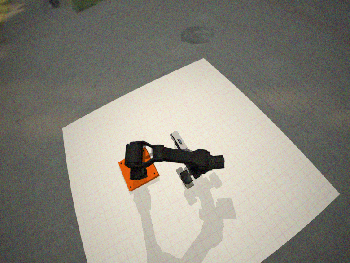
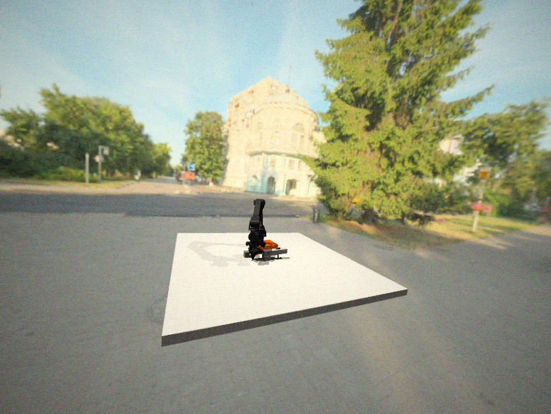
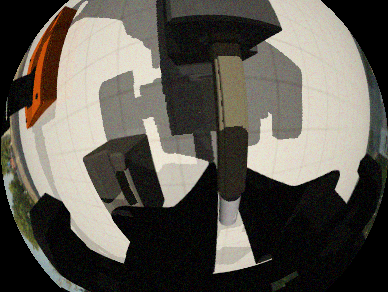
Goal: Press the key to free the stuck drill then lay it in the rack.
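My gripper (image 3: pixel 221 167) (image 2: pixel 252 257) is shut on the drill (image 3: pixel 233 100), a long tan shaft, dark lower down, with a silver end. Its far end meets the dark grey holder (image 3: pixel 222 22) (image 1: pixel 173 133) (image 2: pixel 279 252); how far it sits inside is hidden. A small blue piece (image 1: pixel 180 141), which looks like the key, shows on top of the holder; whether it is down I cannot tell. The rack (image 3: pixel 150 167) (image 1: pixel 190 185) (image 2: pixel 246 253) looks like a grey grooved block, beside my gripper, lower left in the wrist view. A dark arm part covers its middle in the top view.
The orange base plate (image 1: pixel 150 173) (image 2: pixel 270 243) (image 3: pixel 47 70) of my arm lies to the left in the top view. My forearm passes over the holder there and hides part of it. All stand on a pale square table top (image 1: pixel 203 93) (image 2: pixel 267 293).
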Tool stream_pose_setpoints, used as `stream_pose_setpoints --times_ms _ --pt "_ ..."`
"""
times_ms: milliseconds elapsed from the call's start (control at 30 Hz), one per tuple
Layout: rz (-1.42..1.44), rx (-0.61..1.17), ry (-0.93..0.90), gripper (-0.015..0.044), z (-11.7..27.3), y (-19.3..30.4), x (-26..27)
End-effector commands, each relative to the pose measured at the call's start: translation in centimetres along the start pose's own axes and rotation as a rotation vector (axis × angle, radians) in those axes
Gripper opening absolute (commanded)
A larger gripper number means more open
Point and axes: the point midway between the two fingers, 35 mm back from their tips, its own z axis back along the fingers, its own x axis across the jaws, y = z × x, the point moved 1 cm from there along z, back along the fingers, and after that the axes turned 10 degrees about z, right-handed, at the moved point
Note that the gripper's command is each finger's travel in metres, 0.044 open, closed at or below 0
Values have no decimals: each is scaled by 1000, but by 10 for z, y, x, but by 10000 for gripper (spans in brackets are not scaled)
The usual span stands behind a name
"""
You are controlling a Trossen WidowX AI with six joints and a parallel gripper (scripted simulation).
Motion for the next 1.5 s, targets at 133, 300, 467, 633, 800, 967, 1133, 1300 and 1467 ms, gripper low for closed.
stream_pose_setpoints --times_ms 133,300,467,633,800,967,1133,1300,1467 --pt "2 6 0 0 1 12 1" --pt "2 7 0 0 1 20 3" --pt "2 8 0 0 1 26 4" --pt "2 9 0 0 0 34 5" --pt "2 9 0 0 0 41 6" --pt "2 10 0 0 1 43 7" --pt "2 9 0 0 4 41 8" --pt "2 9 0 0 7 40 7" --pt "2 9 0 0 10 39 7"
